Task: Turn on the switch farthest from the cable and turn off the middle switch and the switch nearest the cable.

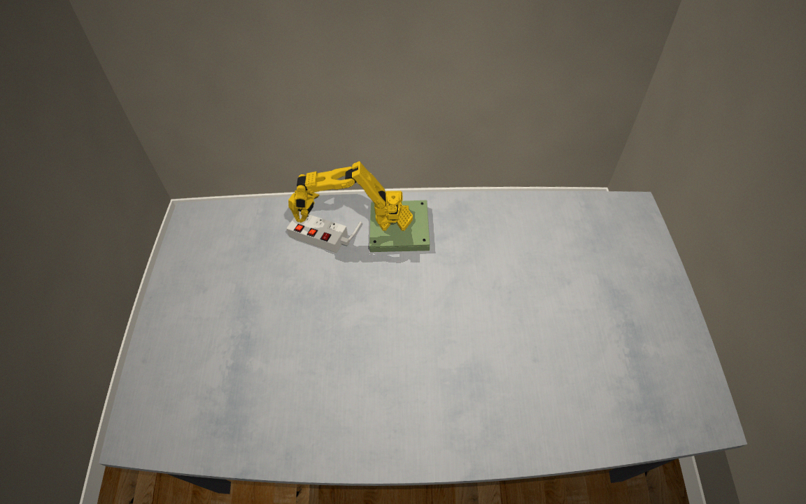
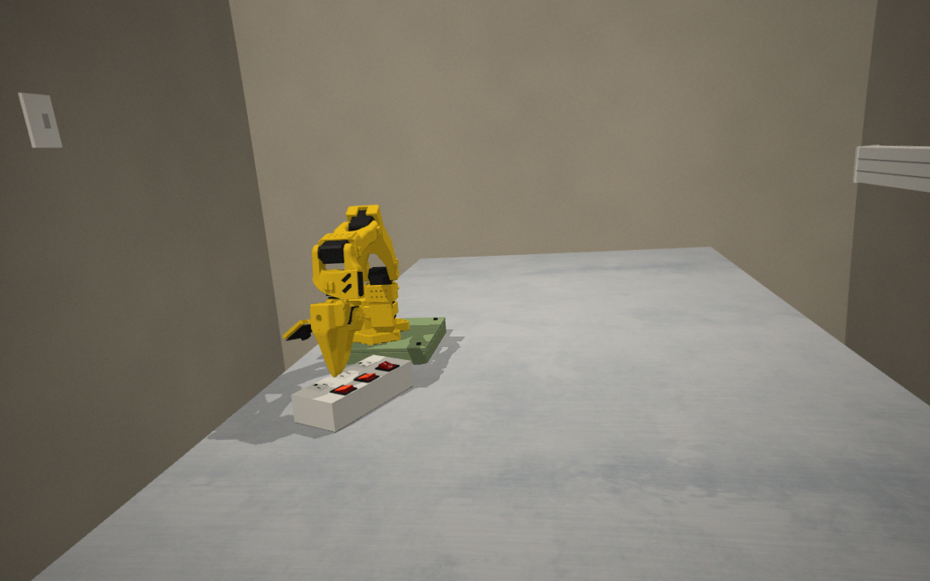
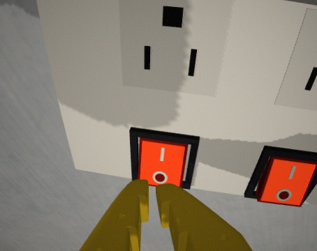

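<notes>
A white power strip [image 1: 317,233] lies right way up on the table, its short cable stub [image 1: 352,235] pointing towards the arm's base. It carries three red rocker switches; the one farthest from the cable [image 1: 299,227] shows in the wrist view [image 3: 163,163], with the middle switch [image 3: 287,183] to its right. All three glow red in the top and exterior views [image 2: 364,377]. My gripper [image 3: 150,197] is shut and empty, its tips hovering just above the near edge of the farthest switch [image 2: 343,389]. It also shows in the exterior view [image 2: 334,372].
The arm stands on a green base plate [image 1: 399,227] right beside the strip's cable end. The table's back edge and the left wall are close behind the strip. A wall plate [image 2: 39,119] and a white shelf [image 2: 919,169] are on the walls.
</notes>
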